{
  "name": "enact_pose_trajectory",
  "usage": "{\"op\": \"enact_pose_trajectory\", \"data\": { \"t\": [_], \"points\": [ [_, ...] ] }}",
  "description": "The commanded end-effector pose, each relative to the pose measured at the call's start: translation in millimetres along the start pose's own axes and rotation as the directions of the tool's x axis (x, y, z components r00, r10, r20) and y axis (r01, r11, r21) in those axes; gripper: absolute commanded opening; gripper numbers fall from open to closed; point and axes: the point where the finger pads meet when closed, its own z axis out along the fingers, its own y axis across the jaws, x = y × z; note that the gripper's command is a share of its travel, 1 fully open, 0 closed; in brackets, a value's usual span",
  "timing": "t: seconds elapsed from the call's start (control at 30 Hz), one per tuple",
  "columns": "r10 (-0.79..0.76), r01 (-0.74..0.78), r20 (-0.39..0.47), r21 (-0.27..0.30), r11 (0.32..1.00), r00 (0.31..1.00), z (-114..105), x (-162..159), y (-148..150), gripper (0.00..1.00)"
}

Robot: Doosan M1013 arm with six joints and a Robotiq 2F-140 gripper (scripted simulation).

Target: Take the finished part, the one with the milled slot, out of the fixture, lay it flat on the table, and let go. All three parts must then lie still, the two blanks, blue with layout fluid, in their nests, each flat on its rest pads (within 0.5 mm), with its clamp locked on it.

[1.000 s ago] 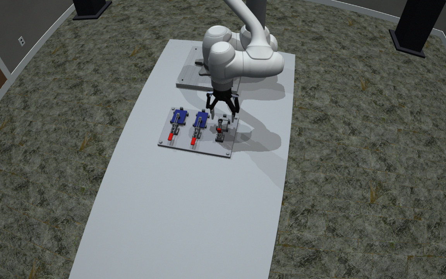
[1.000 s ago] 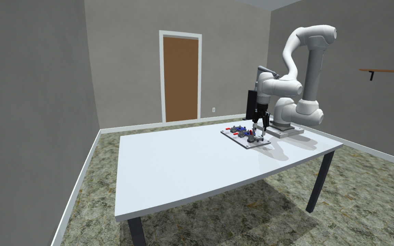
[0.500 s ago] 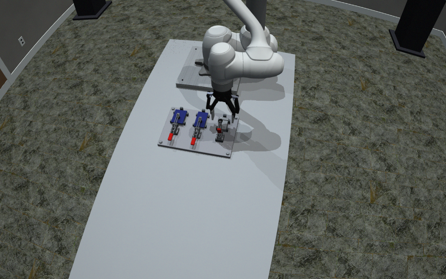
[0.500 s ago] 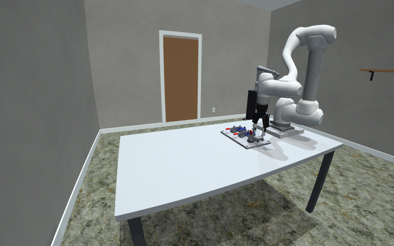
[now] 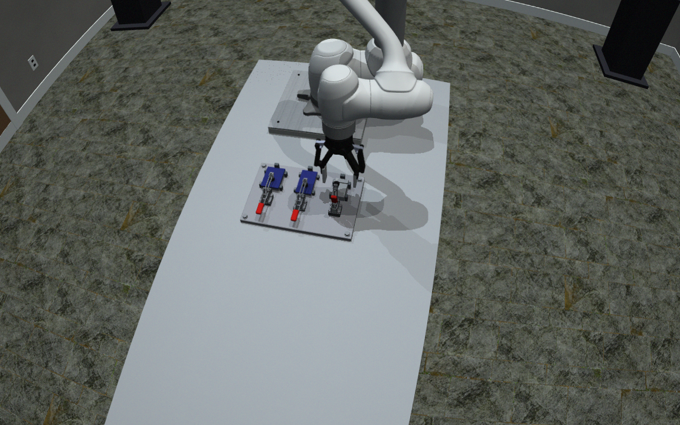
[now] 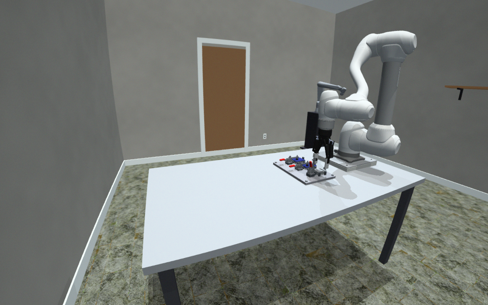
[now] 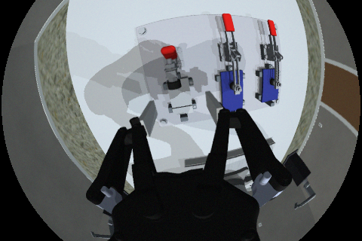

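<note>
The grey fixture plate (image 5: pixel 307 205) holds three nests. Two blue blanks (image 5: pixel 273 177) (image 5: pixel 307 180) sit in the left and middle nests, each under a clamp with its red handle (image 5: pixel 260 208) lying flat. The finished grey part (image 7: pixel 182 105) sits in the right nest. Its clamp (image 5: pixel 333 198) stands raised, red handle up. My gripper (image 5: pixel 340 173) is open and empty, fingers down, one on each side of the finished part, low over the right nest. The wrist view shows my gripper (image 7: pixel 180 103) astride the part, with the blanks (image 7: pixel 231 89) (image 7: pixel 268 84) to the right.
The robot's base plate (image 5: pixel 305 111) sits just behind the fixture. The fixture (image 6: pixel 302 170) stands near the far right of the white table. The middle blank's clamp (image 7: pixel 228 45) is close beside my one finger. Black stands (image 5: pixel 633 42) are on the floor.
</note>
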Motion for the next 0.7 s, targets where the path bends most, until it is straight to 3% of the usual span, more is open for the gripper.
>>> {"op": "enact_pose_trajectory", "data": {
  "t": [0.0,0.67],
  "points": [
    [0.0,0.0,0.0,0.0,1.0,1.0,0.0,0.0,0.0,0.58],
    [0.0,0.0,0.0,0.0,1.0,1.0,2.2,0.0,0.0,0.58]
  ]
}}
